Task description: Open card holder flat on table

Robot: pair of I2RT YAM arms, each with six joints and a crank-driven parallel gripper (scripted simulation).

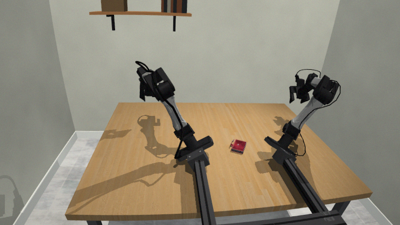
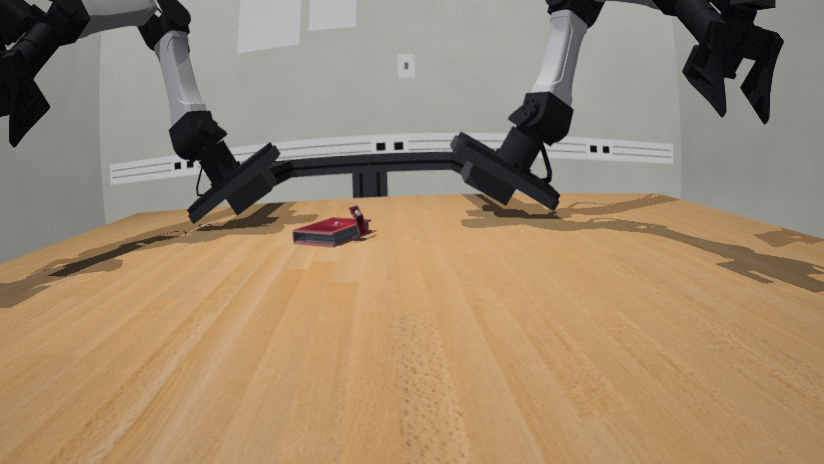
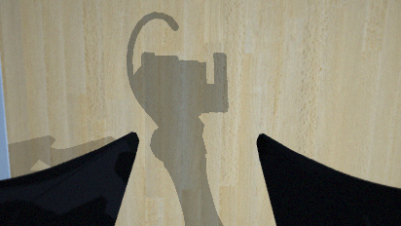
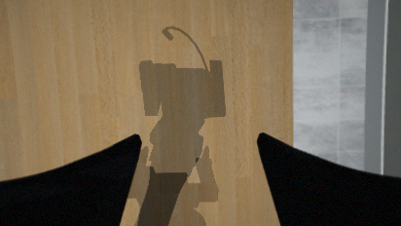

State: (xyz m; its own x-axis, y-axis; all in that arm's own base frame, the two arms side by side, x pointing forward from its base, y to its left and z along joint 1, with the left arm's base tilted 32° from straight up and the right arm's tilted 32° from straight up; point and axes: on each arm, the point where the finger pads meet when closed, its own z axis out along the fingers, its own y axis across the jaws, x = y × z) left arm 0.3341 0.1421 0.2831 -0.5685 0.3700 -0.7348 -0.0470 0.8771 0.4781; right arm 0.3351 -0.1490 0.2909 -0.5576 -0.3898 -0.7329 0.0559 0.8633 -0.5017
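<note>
The card holder (image 1: pixel 238 147) (image 2: pixel 322 225) sits a little right of and below the centre in the top view, and left of the centre in the exterior one. It's a small red case with its cover down, a pale stud (image 1: pixel 238 144) (image 2: pixel 337 223) on top and a short strap (image 1: pixel 231 144) (image 2: pixel 358 220) sticking up at one side. So the fastening looks undone, but the opening is still to do.

I'd expect it light and fairly stiff, with a strap that bends and a cover that folds on a crease. It could skid if pushed, so I'd steady the lower part and lift the cover by its free edge, rather than tug the strap.

Further out, on the wooden table (image 1: pixel 218 189) (image 2: pixel 438 345), the arms stand either side of it. The left gripper (image 1: pixel 147 96) (image 2: pixel 744 118) (image 3: pixel 198 135) and the right gripper (image 1: pixel 298 99) (image 2: pixel 17 123) (image 4: pixel 199 136) hang well away from it, both spread wide and holding nothing.
</note>
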